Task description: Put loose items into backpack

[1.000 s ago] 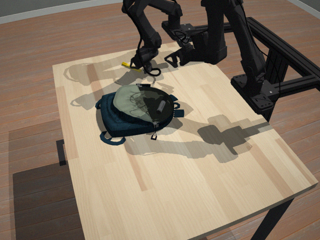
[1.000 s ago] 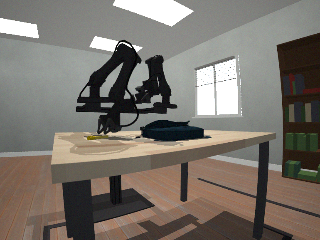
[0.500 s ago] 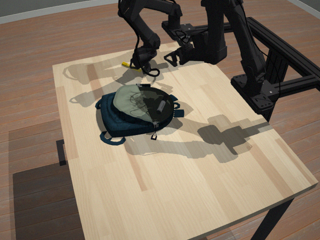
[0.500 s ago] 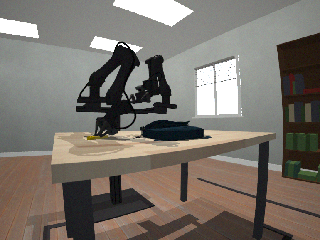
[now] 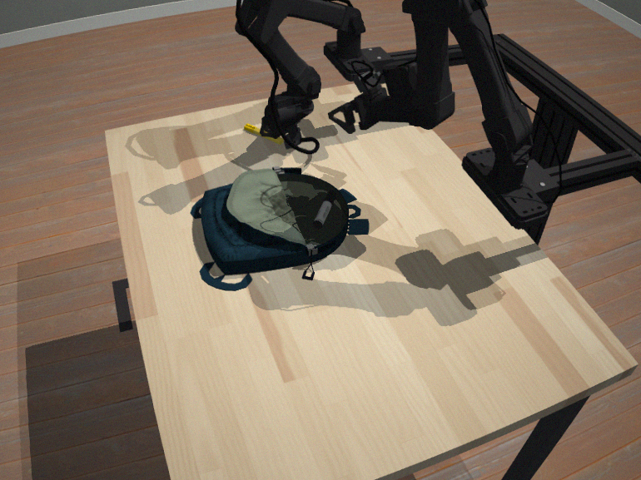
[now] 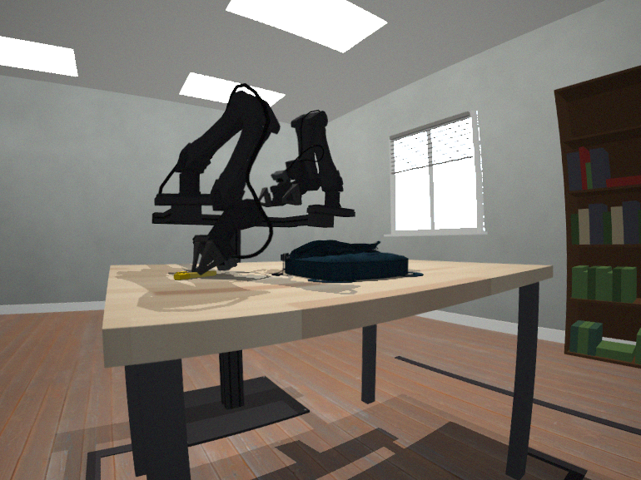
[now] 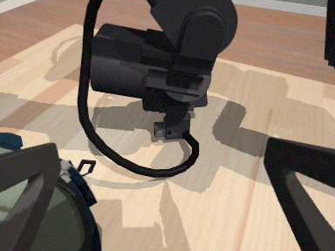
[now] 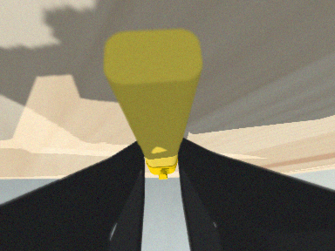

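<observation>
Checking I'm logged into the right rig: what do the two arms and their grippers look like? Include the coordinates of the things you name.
Both arms are matte black, with chunky angular links and black cables looping outside. The left gripper (image 5: 342,118) (image 7: 163,152) and right gripper (image 8: 160,151) have dark, tapering fingers; the left's have triangular cut-outs.

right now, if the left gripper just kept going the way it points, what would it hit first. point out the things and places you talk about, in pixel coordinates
Probably the right arm's wrist (image 5: 288,111) (image 6: 226,229) (image 7: 176,83) or its looped cable (image 5: 309,151) (image 6: 270,231) (image 7: 144,172), ahead of the left gripper (image 5: 340,122) (image 6: 273,200) (image 7: 163,152); depth makes it unclear which, or whether it would narrowly miss.
</observation>
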Motion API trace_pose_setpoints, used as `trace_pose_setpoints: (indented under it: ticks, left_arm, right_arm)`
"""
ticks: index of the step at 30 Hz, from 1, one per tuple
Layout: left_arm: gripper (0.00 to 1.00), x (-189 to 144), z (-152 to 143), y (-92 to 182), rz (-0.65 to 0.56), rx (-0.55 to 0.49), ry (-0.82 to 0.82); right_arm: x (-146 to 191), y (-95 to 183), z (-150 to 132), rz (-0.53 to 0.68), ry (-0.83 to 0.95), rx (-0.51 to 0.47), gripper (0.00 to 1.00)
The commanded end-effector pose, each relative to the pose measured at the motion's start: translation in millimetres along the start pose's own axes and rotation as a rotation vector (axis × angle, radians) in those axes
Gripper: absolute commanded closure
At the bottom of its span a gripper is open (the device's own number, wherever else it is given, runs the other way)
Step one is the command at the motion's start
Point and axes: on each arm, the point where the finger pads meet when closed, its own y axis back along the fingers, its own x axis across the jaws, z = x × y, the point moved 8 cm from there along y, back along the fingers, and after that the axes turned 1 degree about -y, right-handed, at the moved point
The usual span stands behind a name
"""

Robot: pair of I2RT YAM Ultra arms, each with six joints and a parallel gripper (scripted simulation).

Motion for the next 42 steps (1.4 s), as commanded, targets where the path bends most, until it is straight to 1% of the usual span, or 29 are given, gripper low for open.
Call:
trace_pose_setpoints:
  ticks: [1,2,3,4,10,15,17,20,23,24,27,29,32,34,36,42]
  left_arm:
    - [0.00,-2,-1,0,-0.004,-0.002,0.001]
    - [0.00,-2,-1,0,-0.004,-0.002,0.001]
    - [0.00,-2,-1,0,-0.004,-0.002,0.001]
    - [0.00,-2,-1,0,-0.004,-0.002,0.001]
    - [0.00,-2,-1,0,-0.004,-0.002,0.001]
    - [0.00,-2,-1,0,-0.004,-0.002,0.001]
    - [0.00,-2,-1,0,-0.004,-0.002,0.001]
    - [0.00,-2,-1,0,-0.004,-0.002,0.001]
    - [0.00,-2,-1,0,-0.004,-0.002,0.001]
    - [0.00,-1,-8,2,0.005,0.024,0.005]
    - [0.00,1,-8,6,0.018,0.049,0.013]
    - [0.00,3,-9,15,0.035,0.085,0.020]
    - [0.00,8,-6,34,0.061,0.134,0.031]
    - [0.00,8,-6,34,0.061,0.134,0.031]
    - [0.00,12,-3,49,0.080,0.161,0.038]
    - [0.00,18,7,77,0.112,0.199,0.053]
  right_arm:
    - [3,-2,3,0.006,0.016,-0.001,0.86]
    - [3,-2,3,0.006,0.016,-0.001,0.87]
    - [2,0,2,0.008,0.018,-0.002,0.98]
    - [3,2,0,0.010,0.020,-0.002,0.90]
    - [2,24,-22,0.007,0.017,0.008,0.90]
    - [-1,51,-50,0.003,0.012,0.008,0.90]
    - [-1,51,-50,0.003,0.012,0.008,0.90]
    - [1,67,-65,0.006,0.016,0.008,0.90]
    - [-2,71,-68,0.002,0.007,-0.001,0.90]
    - [-6,71,-67,0.001,-0.007,-0.014,0.90]
    - [-8,70,-61,0.032,-0.037,-0.039,0.90]
    - [-18,70,-55,0.055,-0.086,-0.064,0.90]
    - [-51,74,-47,0.057,-0.182,-0.098,0.90]
    - [-51,74,-47,0.057,-0.182,-0.098,0.90]
    - [-79,81,-40,0.052,-0.259,-0.123,0.90]
    - [-138,105,-28,0.023,-0.410,-0.182,0.90]
